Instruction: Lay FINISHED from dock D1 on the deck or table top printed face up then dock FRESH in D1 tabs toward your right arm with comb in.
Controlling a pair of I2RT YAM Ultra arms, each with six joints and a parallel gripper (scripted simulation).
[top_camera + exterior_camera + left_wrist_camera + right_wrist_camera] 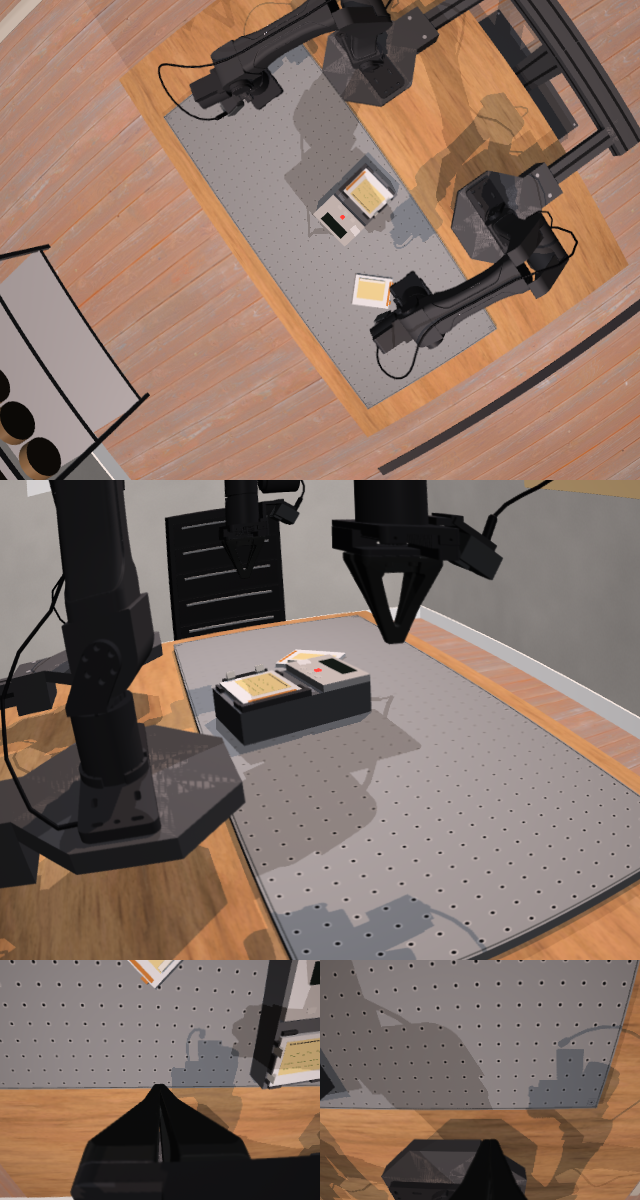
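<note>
D1 [336,222] [305,712] [260,1055] [325,1082]: FINISHED [368,193] [266,685] [302,1057] in, so no room yet | FRESH [372,290] [310,655] [158,971] near D1, prob. waits turn | L pincer [400,304] [244,575] [160,1086] + R pincer [250,95] [395,639] [490,1142] above D1, clenched, empty

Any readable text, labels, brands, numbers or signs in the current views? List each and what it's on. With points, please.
None can be read.
Cassette in the dock [361,225] [305,717]: small dark marks on its yellow face [368,194] [266,684] [305,1057], too small to read.
Dock's dark display [333,225] [337,665]: no legible characters.
Cassette lying on the deck [371,290] [310,656] [159,971]: no legible text.
</note>
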